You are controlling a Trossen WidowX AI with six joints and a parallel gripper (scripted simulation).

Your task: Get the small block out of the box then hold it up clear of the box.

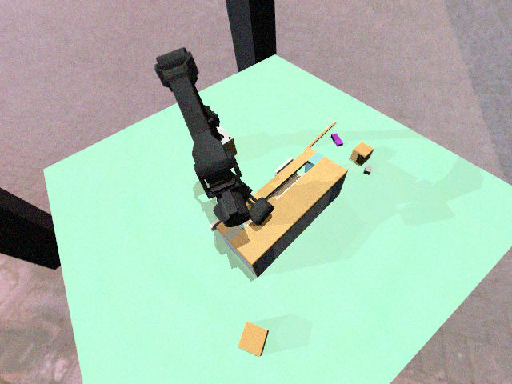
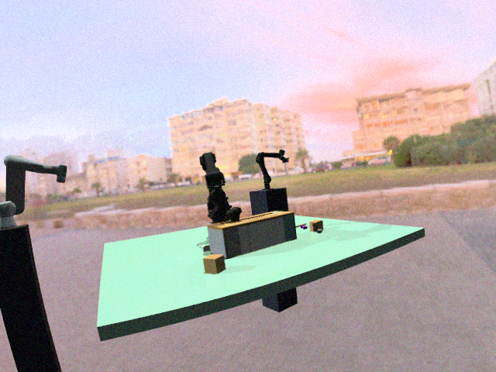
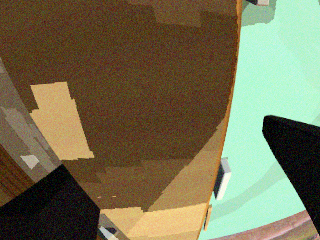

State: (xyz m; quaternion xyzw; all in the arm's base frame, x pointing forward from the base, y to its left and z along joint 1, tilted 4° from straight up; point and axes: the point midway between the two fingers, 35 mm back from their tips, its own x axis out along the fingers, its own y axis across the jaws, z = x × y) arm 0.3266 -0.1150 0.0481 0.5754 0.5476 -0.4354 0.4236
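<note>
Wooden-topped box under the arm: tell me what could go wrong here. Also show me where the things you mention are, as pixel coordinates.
The open black end effector (image 1: pixel 256 202) hangs low over the long wooden-topped box (image 1: pixel 299 198) (image 2: pixel 256 238) (image 3: pixel 150 90); descending further could shove or tip it. One finger looks near the top slot, so it might catch the slot's edge.

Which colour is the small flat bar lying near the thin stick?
Purple; it shows best from the top.

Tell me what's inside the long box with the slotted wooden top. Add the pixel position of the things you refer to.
Through the slot of the long wooden-topped box (image 1: pixel 303 198) (image 2: pixel 260 235), pale strips and light-blue surfaces show. The black robot arm (image 1: pixel 206 153) (image 2: pixel 218 198) covers part of the slot and the wooden top hides the rest; I can't make out the small block.
</note>
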